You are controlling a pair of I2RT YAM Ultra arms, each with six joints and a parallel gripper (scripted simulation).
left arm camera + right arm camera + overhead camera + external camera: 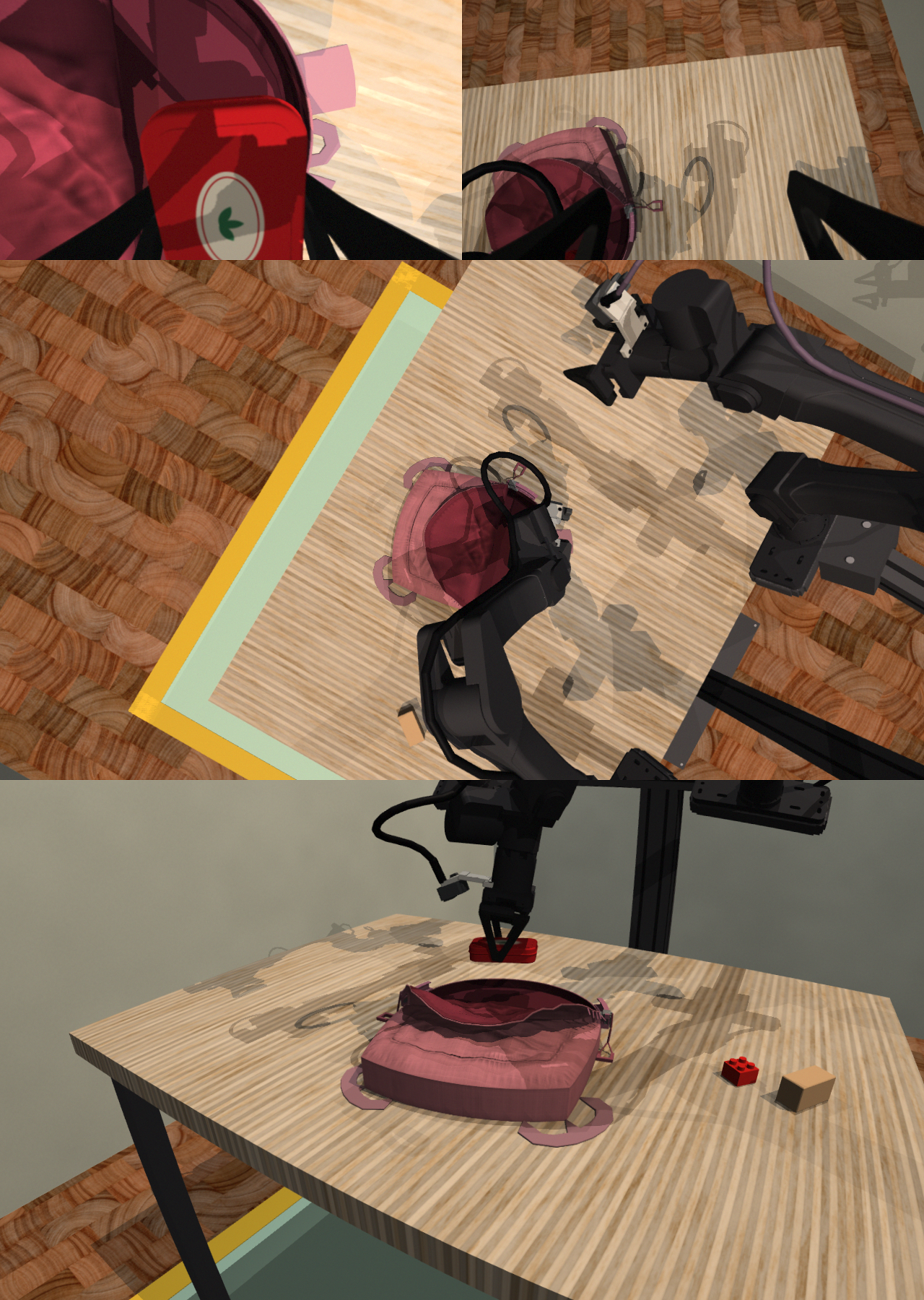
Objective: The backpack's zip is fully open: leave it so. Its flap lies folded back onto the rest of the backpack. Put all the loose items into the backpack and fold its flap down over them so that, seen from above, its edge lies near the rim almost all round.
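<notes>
The pink backpack (406,538) (465,1103) (574,136) lies with its mouth open. Its dark red-lined flap (452,544) (76,133) (513,211) is folded back onto the body. My left gripper (499,950) (229,183) is shut on a red tin (524,950) (231,152) with an oval leaf label. It holds the tin raised over the mouth, by the rim opposite the flap. A red toy brick (739,1072) and a tan block (806,1089) (411,725) lie on the table. My right gripper (696,189) is open and empty, away from the backpack.
The left arm (478,705) reaches across the table (310,641) (646,1200) and hides part of the backpack and the brick in the top view. Two straps (364,1096) (591,1126) lie at the backpack's base. Zip pulls (603,1056) (657,205) stick out at its sides.
</notes>
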